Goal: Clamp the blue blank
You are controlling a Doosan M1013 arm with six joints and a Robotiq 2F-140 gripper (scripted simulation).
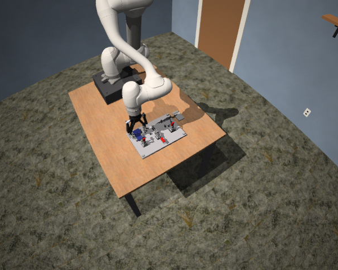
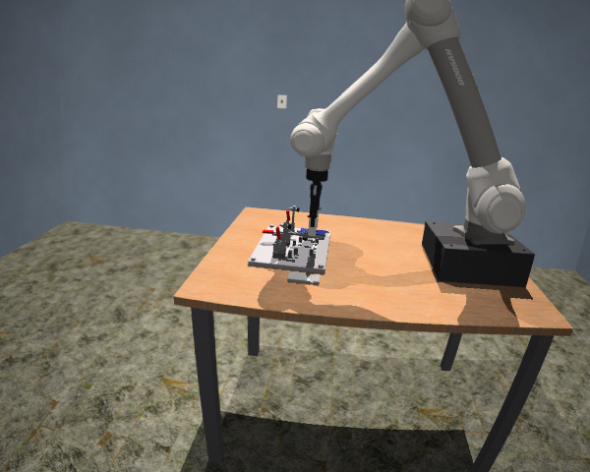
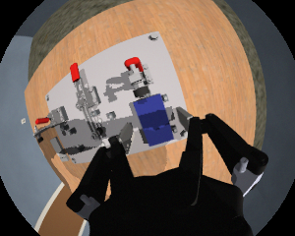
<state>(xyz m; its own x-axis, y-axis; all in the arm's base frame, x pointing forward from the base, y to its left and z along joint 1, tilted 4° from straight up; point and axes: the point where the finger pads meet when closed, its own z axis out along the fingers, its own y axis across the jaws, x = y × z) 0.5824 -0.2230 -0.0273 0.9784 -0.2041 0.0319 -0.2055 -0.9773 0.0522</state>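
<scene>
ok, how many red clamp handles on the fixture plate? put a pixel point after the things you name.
3: one right by the blue blank (image 1: 137,133) (image 2: 320,232) (image 3: 153,120), one on the middle clamp (image 1: 157,134) (image 3: 88,100), one at the plate's far end from the blank. No others seen.
</scene>
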